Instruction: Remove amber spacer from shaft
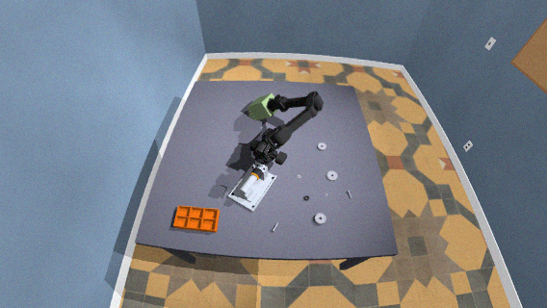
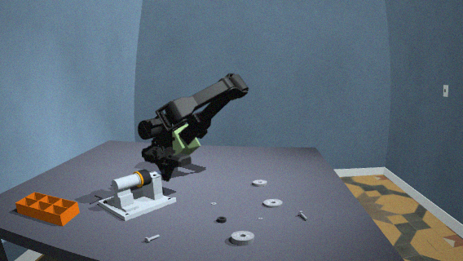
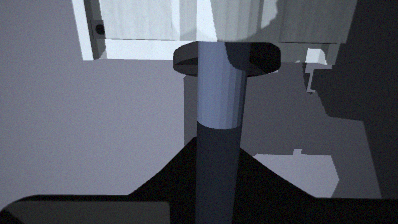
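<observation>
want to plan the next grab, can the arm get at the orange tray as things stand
Probably not right away: the pincer is shut on the shaft behind the housing, and the tray lies beyond the fixture near the table's front edge. Nothing stands on the way, but reach looks long.

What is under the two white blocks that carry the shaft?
A flat white base plate lying on the grey table. The table surface beneath the plate is covered.
</observation>
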